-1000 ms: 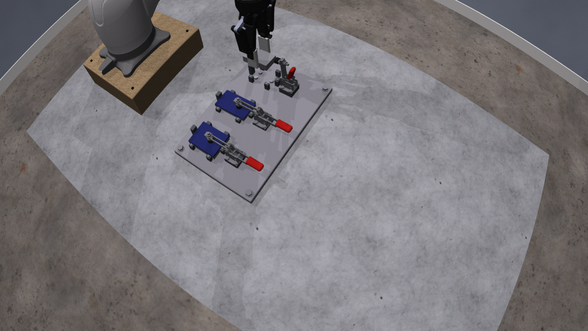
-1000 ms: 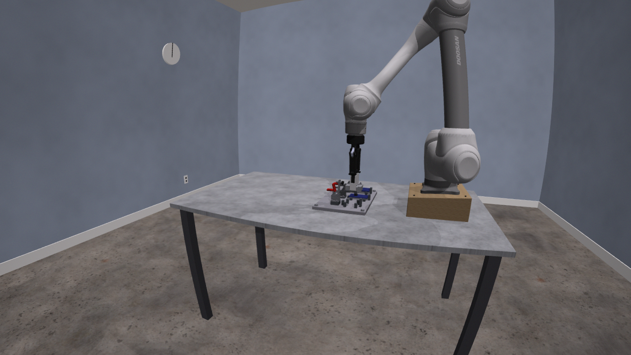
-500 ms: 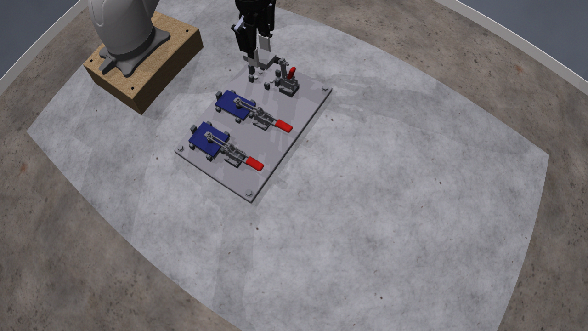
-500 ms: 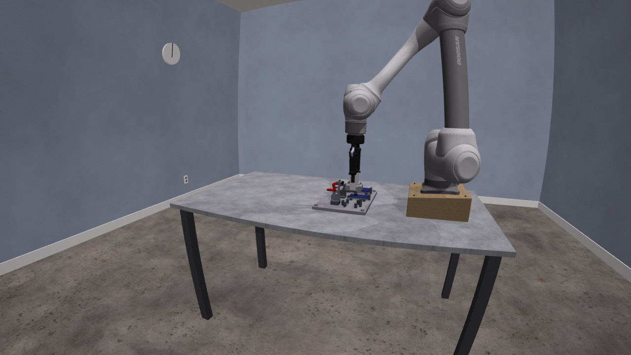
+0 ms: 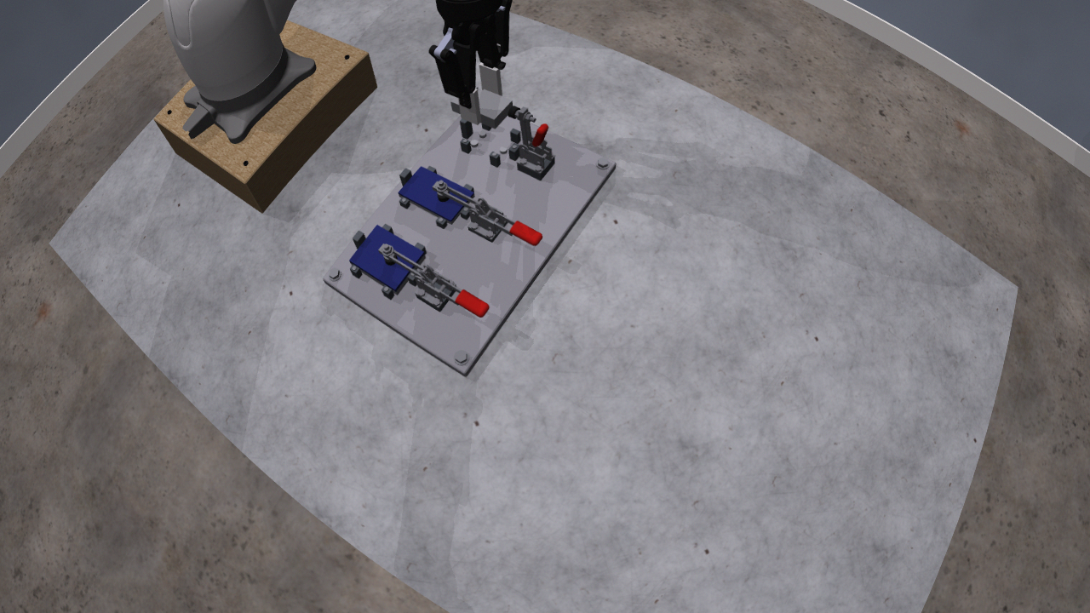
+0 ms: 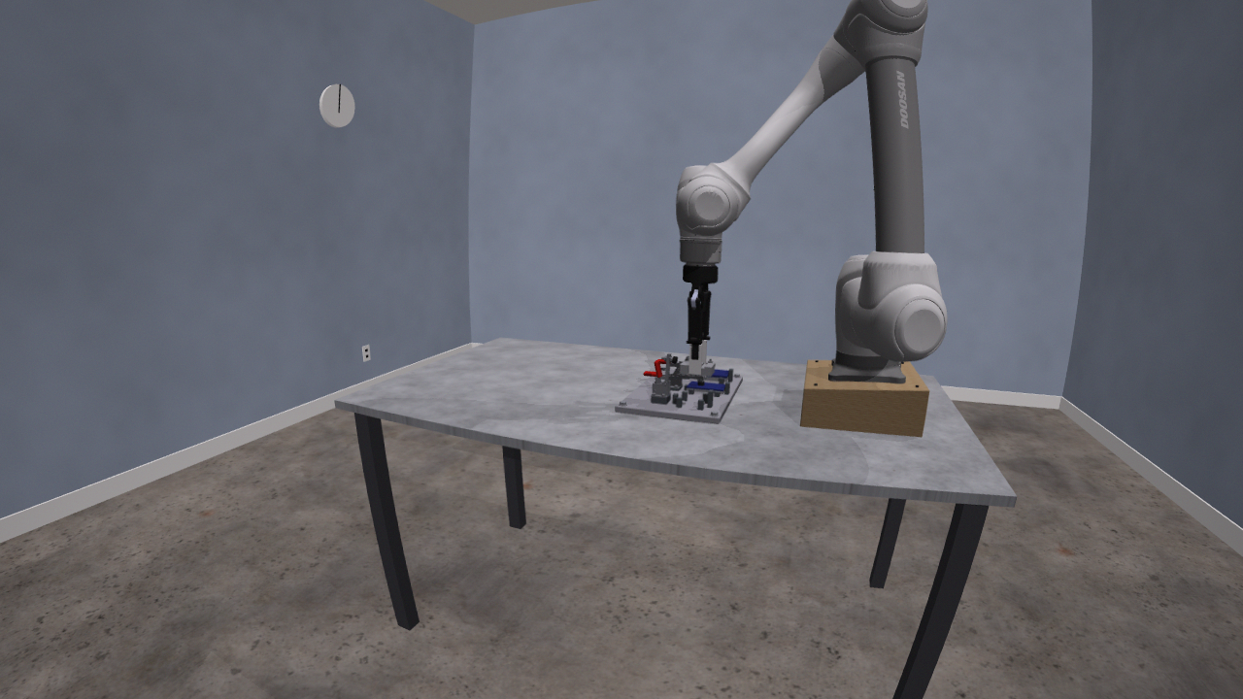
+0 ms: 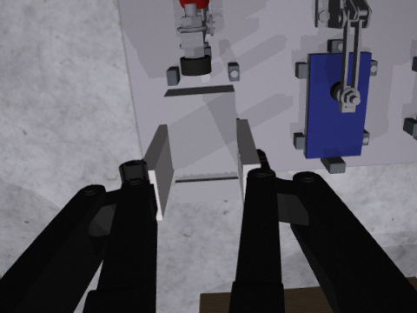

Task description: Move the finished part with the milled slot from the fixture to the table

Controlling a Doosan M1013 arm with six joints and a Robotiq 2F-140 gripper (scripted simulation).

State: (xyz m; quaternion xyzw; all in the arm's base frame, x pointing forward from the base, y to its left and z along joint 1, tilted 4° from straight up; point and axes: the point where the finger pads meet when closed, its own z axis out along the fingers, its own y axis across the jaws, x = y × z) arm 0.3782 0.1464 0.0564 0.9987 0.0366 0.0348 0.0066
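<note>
The arm (image 6: 894, 130) is light grey with rounded joint housings and a darker upper tube lettered DOOSAN — its gripper (image 7: 200, 180) is black, with bar-linked fingers.

Tabletop (image 6: 538, 408): grey, mottled, curved front edge, on four dark legs. Directly on it: one grey fixture plate (image 5: 533, 251) with corner bolts, near the middle; one wooden block (image 5: 305, 122), at the far left in the top view, carrying the arm's foot.

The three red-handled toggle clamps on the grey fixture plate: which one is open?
The red-handled clamp nearest the hand: its handle stands upright, while the other two lie flat, bars over the blue blanks.
</note>
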